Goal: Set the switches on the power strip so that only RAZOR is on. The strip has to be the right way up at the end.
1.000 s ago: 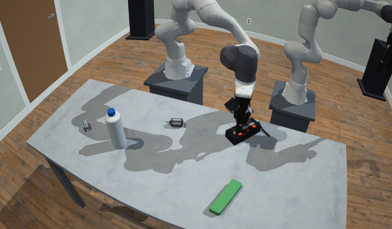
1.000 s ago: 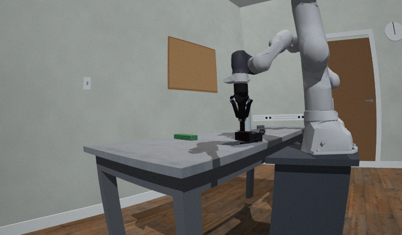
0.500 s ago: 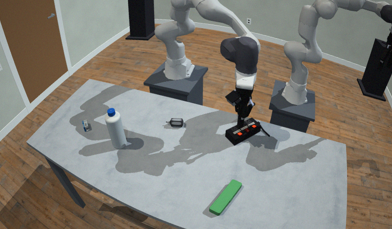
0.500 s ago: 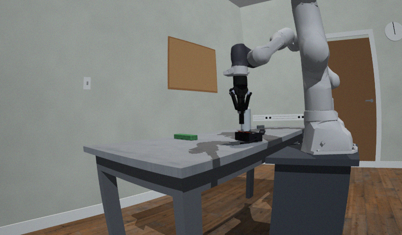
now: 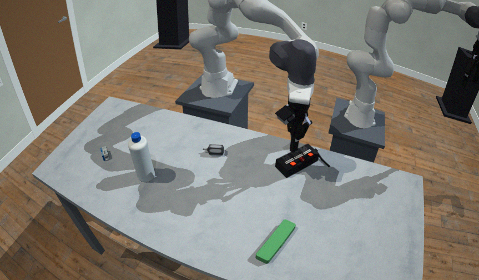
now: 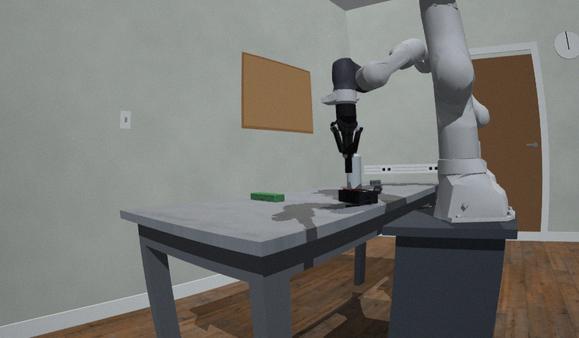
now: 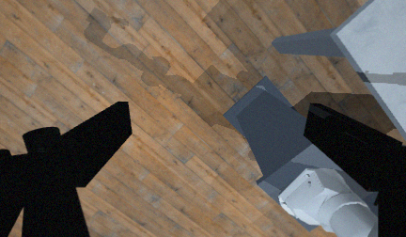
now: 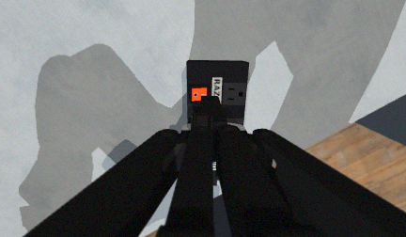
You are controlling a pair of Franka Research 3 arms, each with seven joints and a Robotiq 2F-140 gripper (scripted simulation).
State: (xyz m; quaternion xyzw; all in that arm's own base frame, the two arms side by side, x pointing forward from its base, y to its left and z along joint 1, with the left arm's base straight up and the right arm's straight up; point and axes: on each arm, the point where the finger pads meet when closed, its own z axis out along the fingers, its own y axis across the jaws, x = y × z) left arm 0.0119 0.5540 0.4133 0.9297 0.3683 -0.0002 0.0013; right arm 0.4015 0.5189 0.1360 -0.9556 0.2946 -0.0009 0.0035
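The black power strip [image 5: 283,170] [image 6: 351,196] [image 8: 218,68] lies on the table, switches and labels facing up. The RAZOR switch [image 5: 293,163] [image 8: 198,94], at the strip's left end in the top view, is bright orange. The middle switch [image 5: 301,159] is dark red. The switch at the cord end [image 5: 310,154] is bright orange; its label is too small to read. My right gripper [image 5: 293,149] [image 6: 348,171] [image 8: 209,110] is shut and empty, a little above the strip, and hides much of it in the right wrist view. My left gripper [image 7: 218,118] is open and empty, away from the table.
A white bottle with a blue cap [image 5: 141,160] stands toward the table's left in the top view. A small dark bottle [image 5: 216,149] lies left of the strip, a small blue-and-white item [image 5: 105,153] farther left. A green bar [image 5: 275,240] [image 6: 267,196] lies near the front edge.
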